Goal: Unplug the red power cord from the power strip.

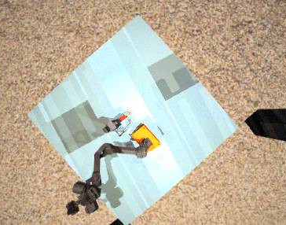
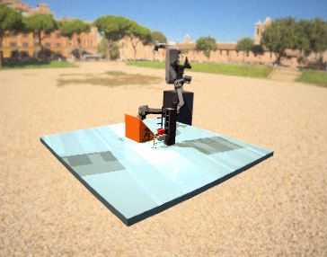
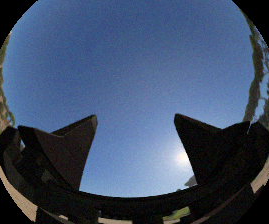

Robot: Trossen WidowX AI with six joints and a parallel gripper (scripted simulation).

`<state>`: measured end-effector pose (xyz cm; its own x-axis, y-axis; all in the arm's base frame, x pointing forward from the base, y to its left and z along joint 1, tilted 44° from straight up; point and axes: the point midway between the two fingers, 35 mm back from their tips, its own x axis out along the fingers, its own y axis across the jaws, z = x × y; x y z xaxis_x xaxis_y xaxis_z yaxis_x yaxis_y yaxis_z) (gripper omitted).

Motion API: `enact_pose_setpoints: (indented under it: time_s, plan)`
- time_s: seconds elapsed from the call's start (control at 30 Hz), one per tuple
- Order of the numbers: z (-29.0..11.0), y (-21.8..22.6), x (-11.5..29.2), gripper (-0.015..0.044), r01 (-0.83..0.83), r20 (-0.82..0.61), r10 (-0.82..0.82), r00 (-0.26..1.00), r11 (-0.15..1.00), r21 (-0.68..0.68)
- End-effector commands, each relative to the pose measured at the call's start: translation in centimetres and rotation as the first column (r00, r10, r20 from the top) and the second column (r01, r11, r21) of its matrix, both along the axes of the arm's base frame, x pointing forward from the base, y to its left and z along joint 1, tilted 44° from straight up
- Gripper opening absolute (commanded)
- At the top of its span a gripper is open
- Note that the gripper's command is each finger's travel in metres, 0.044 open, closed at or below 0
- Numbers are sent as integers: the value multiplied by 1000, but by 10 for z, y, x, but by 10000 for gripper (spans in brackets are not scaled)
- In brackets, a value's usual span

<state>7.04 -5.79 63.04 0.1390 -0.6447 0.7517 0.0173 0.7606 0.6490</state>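
gripper: we are seeing the gripper (image 3: 134,156) standing wide open, nothing between the fingers, only blue sky in the gap in the wrist view.
gripper pose: it is pointing upward, going by the sky filling the wrist view; in the top view we are placing the gripper (image 1: 143,151) at the orange block's near corner; contact too small to tell.
arm: the arm (image 1: 99,157) is reaching from its base at the table edge toward the middle of the table.
orange block: the orange block (image 1: 146,138) is sitting near the table's middle, tilted up like a wedge in the exterior view.
red cord: we are spotting the red plug (image 1: 123,117) just beside the dark strip (image 1: 111,126), left of the orange block; plugged or loose, we cannot tell.
table: the pale glassy table (image 2: 141,189) is lying on sandy ground.
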Motion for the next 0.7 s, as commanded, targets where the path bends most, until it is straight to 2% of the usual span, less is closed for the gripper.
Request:
enact_pose_setpoints:
  time_s: [0.0,0.27,0.47,0.67]
  plan:
    - [0,-1,-2,374,-2,4,2,1000,1000,4]
    - [-26,-80,-66,164,-132,148,101,984,966,220]
    - [-70,-154,-81,160,-262,225,181,957,874,410]
    - [-128,-222,-61,160,-375,267,265,926,715,590]
